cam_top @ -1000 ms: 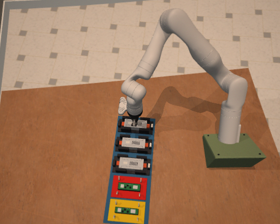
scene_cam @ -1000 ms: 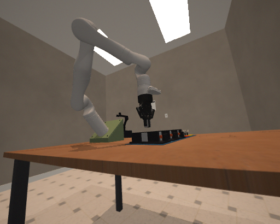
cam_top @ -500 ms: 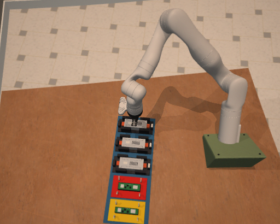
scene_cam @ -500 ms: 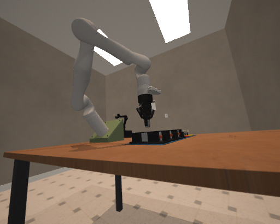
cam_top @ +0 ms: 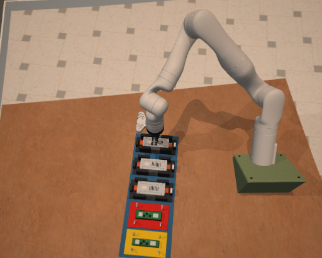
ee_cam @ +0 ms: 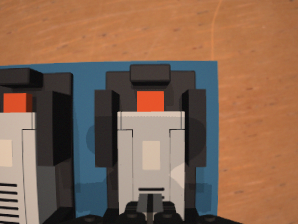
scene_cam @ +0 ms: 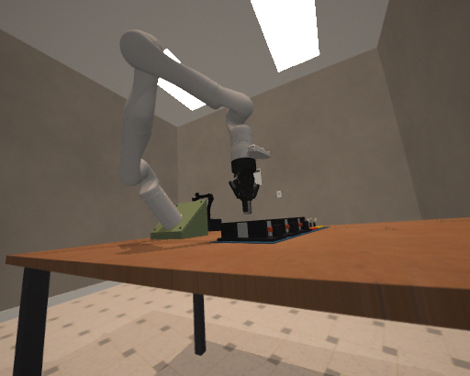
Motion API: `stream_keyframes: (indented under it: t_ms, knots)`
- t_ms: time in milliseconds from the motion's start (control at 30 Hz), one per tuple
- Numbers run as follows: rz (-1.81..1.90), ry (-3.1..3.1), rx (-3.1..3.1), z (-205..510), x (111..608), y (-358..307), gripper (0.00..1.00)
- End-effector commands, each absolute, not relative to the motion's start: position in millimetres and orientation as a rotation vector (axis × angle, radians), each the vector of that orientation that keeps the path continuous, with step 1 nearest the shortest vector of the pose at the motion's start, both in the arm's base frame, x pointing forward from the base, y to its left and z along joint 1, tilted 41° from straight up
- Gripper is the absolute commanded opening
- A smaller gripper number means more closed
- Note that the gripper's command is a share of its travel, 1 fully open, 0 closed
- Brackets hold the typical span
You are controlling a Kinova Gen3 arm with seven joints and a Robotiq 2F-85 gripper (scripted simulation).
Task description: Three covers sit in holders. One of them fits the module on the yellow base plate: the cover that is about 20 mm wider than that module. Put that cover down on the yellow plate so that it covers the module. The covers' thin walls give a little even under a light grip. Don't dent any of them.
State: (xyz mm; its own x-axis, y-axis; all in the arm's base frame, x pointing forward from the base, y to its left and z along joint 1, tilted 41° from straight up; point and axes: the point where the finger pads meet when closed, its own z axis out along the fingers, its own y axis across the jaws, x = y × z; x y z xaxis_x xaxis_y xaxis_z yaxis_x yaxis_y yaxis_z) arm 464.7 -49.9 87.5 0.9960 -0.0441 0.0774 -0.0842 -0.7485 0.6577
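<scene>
Three grey covers sit in black holders on a blue mat: the far one (cam_top: 156, 143), the middle one (cam_top: 153, 164) and the near one (cam_top: 151, 187). The yellow base plate (cam_top: 146, 243) at the mat's near end carries a green module (cam_top: 146, 242). My gripper (cam_top: 153, 141) hangs over the middle of the far cover, fingers shut together with nothing between them. In the side view the gripper (scene_cam: 247, 208) is a little above the holders, not touching. In the wrist view the shut fingertips (ee_cam: 150, 207) sit over the far cover (ee_cam: 151, 160); the middle cover (ee_cam: 17, 165) shows at the left.
A red plate (cam_top: 148, 215) with its own green module lies between the near holder and the yellow plate. Thin pins stand at the plates' corners. The arm's green base (cam_top: 267, 173) stands to the right of the mat. Orange tabs mark the holders' ends.
</scene>
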Motion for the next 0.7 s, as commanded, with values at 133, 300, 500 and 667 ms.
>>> stream_keyframes:
  t_ms: [133,300,500,667]
  knots:
    - [0.076,-0.088,2.418,88.0,465.1,-49.1,0.00]
    - [0.076,-0.088,2.418,88.0,465.1,-49.1,0.00]
    - [0.076,-0.088,2.418,88.0,465.1,-49.1,1.00]
    - [0.076,-0.088,2.418,88.0,465.1,-49.1,1.00]
